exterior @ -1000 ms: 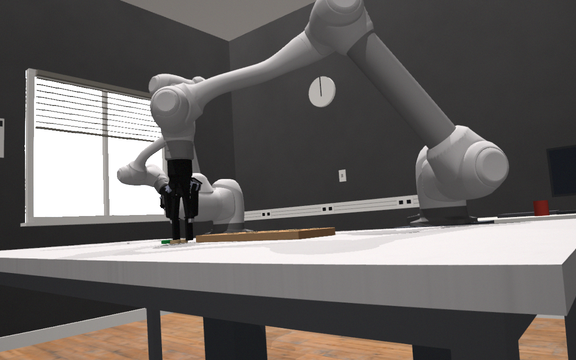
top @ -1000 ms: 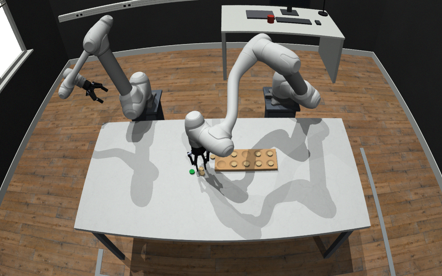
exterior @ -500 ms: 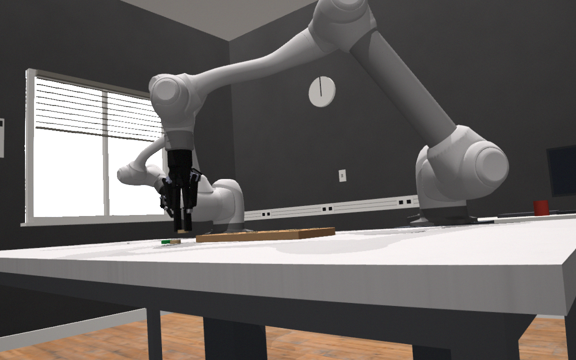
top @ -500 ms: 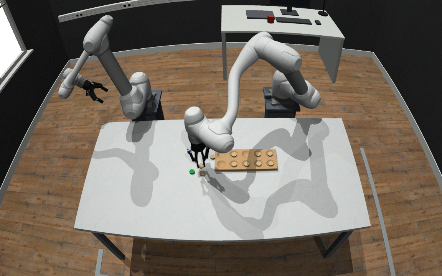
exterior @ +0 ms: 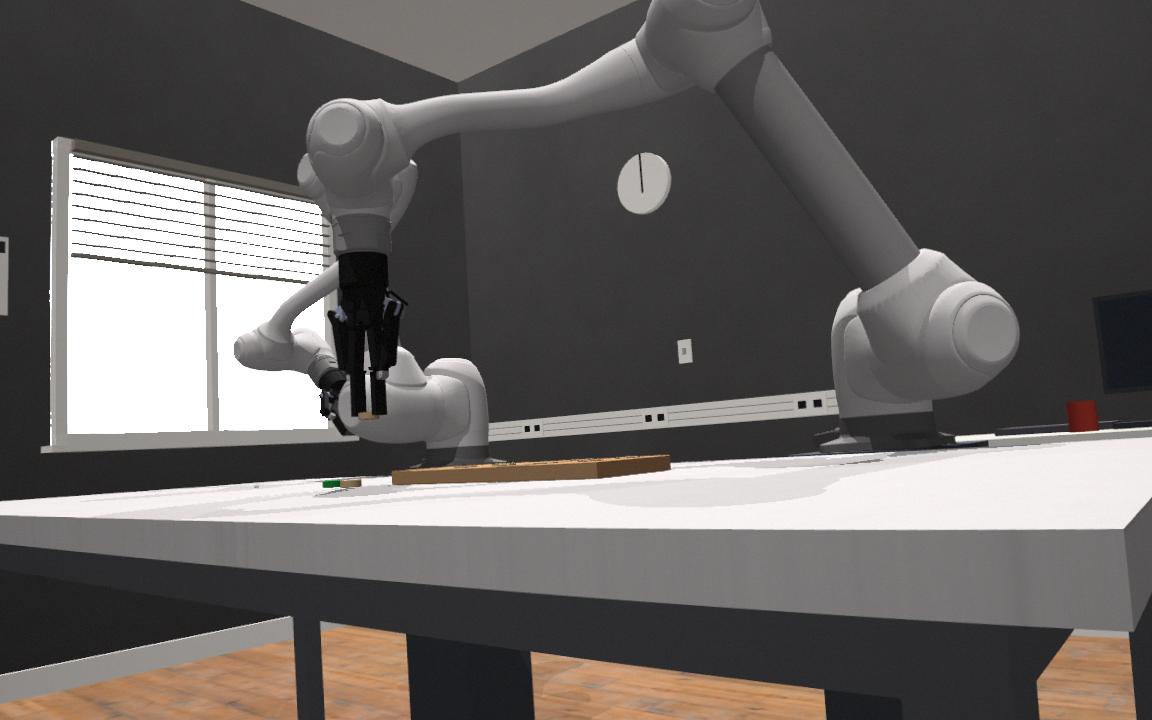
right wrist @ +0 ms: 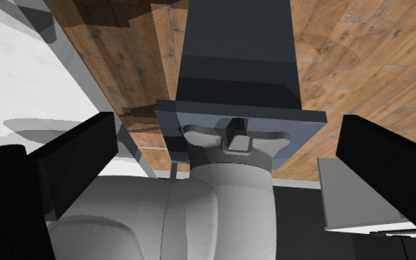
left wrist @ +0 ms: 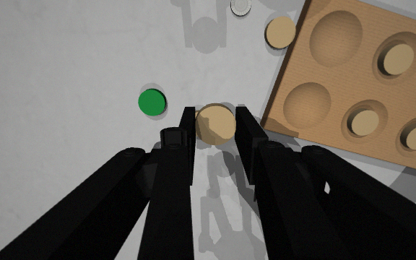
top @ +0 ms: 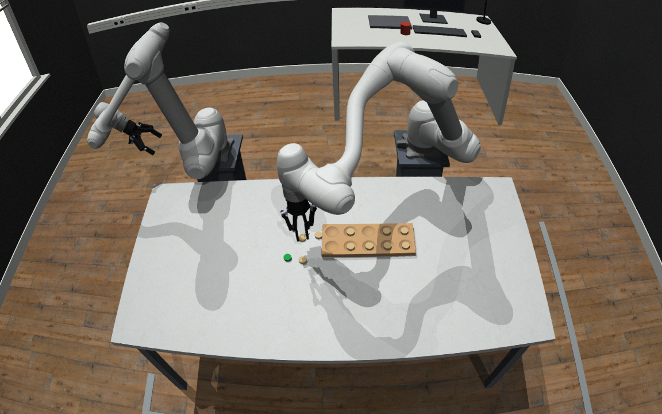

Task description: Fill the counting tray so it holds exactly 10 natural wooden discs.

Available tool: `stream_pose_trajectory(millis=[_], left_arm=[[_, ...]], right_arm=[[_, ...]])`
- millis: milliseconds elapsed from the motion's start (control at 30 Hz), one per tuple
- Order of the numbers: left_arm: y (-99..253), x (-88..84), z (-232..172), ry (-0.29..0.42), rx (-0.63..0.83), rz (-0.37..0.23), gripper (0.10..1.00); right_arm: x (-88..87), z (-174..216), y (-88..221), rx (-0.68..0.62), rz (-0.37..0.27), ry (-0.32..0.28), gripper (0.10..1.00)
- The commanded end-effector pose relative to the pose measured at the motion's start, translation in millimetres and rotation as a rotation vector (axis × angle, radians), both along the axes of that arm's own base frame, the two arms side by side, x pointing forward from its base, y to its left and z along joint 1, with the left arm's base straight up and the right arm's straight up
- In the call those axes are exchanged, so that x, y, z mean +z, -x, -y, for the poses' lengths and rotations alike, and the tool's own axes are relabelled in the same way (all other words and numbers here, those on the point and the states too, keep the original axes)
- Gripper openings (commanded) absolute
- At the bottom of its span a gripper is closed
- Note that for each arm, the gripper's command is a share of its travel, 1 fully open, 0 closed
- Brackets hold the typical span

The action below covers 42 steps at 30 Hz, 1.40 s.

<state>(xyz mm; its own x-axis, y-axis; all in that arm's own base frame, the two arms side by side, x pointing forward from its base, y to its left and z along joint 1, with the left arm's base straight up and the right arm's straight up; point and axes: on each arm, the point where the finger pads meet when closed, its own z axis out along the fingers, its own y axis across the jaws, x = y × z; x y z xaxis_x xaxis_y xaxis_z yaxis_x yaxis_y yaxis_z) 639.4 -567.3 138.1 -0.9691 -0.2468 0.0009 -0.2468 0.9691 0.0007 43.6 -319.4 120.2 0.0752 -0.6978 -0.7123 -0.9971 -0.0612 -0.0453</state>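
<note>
My left gripper (top: 301,237) (exterior: 368,413) (left wrist: 215,123) is shut on a natural wooden disc (top: 301,237) (exterior: 368,415) (left wrist: 216,123), held flat above the table left of the tray. The tray (top: 341,238) (exterior: 490,475) (left wrist: 349,84) lies flat, with several wooden discs in pockets. Three pockets are empty: both at its left end and the middle one of the back row. One loose wooden disc (top: 302,259) (exterior: 350,483) lies on the table, mostly hidden under the held one in the left wrist view. Another (top: 318,234) (left wrist: 281,32) lies close beside the tray's left edge. My right gripper (top: 157,144) (right wrist: 227,133) is open, away from the table.
A green disc (top: 287,256) (exterior: 329,483) (left wrist: 152,102) lies left of the front loose wooden disc. A small white ribbed disc (left wrist: 240,5) lies behind, left of the wooden disc beside the tray. The right arm's base and pedestal (right wrist: 240,83) stand before the right wrist camera.
</note>
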Motion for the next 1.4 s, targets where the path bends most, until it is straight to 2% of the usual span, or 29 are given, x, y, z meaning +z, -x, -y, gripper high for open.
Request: stream_pose_trajectory(millis=[0,233,467,567,733,800,933,1067,1367], left_arm=[[1.2,7.0,-26.8,0.004,0.000,0.005,0.099],[17.2,18.1,-102.6,0.003,0.000,0.005,0.099],[20.3,18.8,-110.9,0.003,0.000,0.005,0.099],[20.9,2.6,-110.3,0.000,0.000,0.000,0.099],[21.4,-48.6,-111.1,0.000,0.000,0.000,0.099],[21.6,-63.4,-111.3,0.000,0.000,0.000,0.099],[21.7,-68.9,-111.4,0.000,0.000,0.000,0.099],[20.9,-67.5,-110.8,0.002,0.000,0.003,0.099],[21.2,-81.5,-110.9,0.000,0.000,0.000,0.099]], right_arm=[[0.7,0.4,2.2,-0.003,-0.007,0.010,1.000],[0.7,0.4,2.2,-0.003,-0.007,0.010,1.000],[0.7,0.4,2.2,-0.003,-0.007,0.010,1.000],[0.7,0.4,2.2,-0.003,-0.007,0.010,1.000],[0.7,0.4,2.2,-0.003,-0.007,0.010,1.000],[0.7,0.4,2.2,-0.003,-0.007,0.010,1.000],[0.7,0.4,2.2,-0.003,-0.007,0.010,1.000],[0.7,0.4,2.2,-0.003,-0.007,0.010,1.000],[0.7,0.4,2.2,-0.003,-0.007,0.010,1.000]])
